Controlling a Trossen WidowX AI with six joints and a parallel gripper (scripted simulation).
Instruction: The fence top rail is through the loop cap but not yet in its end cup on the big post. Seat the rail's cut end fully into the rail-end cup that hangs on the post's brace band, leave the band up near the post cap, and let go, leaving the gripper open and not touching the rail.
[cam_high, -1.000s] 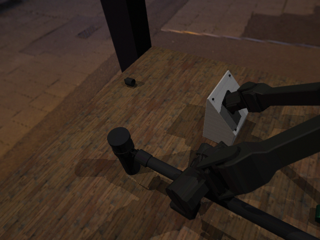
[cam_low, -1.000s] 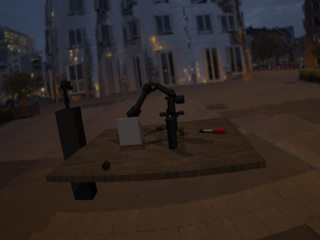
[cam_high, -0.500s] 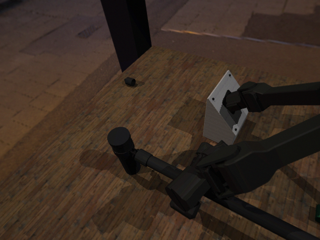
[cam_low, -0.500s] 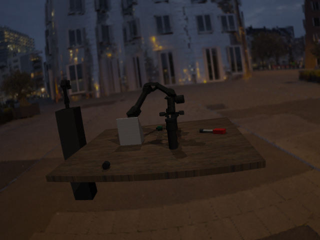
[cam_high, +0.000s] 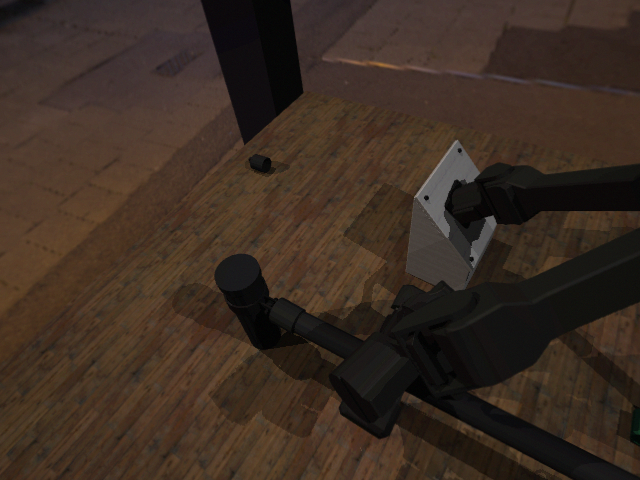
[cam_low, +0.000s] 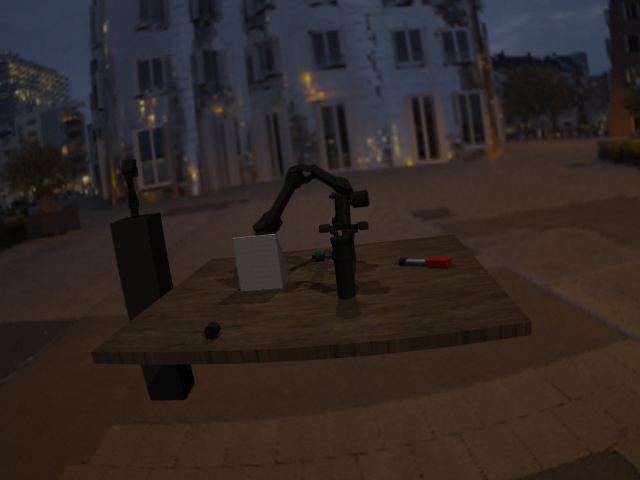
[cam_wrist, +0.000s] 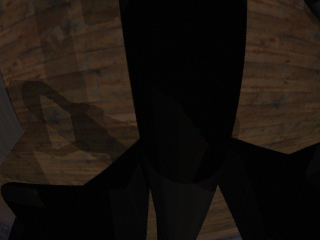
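The big post (cam_high: 258, 330) (cam_low: 345, 273) stands upright with its round post cap (cam_high: 237, 272) on top. The brace band (cam_high: 267, 303) sits high, just below the cap. The rail-end cup (cam_high: 284, 313) hangs on it and points along the rail. The dark rail (cam_high: 328, 335) (cam_wrist: 182, 215) meets the cup's mouth; how deep its cut end sits cannot be told. My gripper (cam_high: 387, 351) (cam_low: 343, 227) (cam_wrist: 175, 140) is shut on the rail, a short way from the cup, with a finger on each side. The loop cap cannot be made out.
A white wedge block (cam_high: 436, 253) (cam_low: 258, 263) bears the arm's base. A small loose black cylinder (cam_high: 260, 163) (cam_low: 211, 330) lies near the table edge. A red-handled tool (cam_low: 439, 262) and a green-handled item (cam_low: 318, 256) (cam_high: 636, 426) lie farther along the table. A dark pillar (cam_low: 139, 263) stands beside it.
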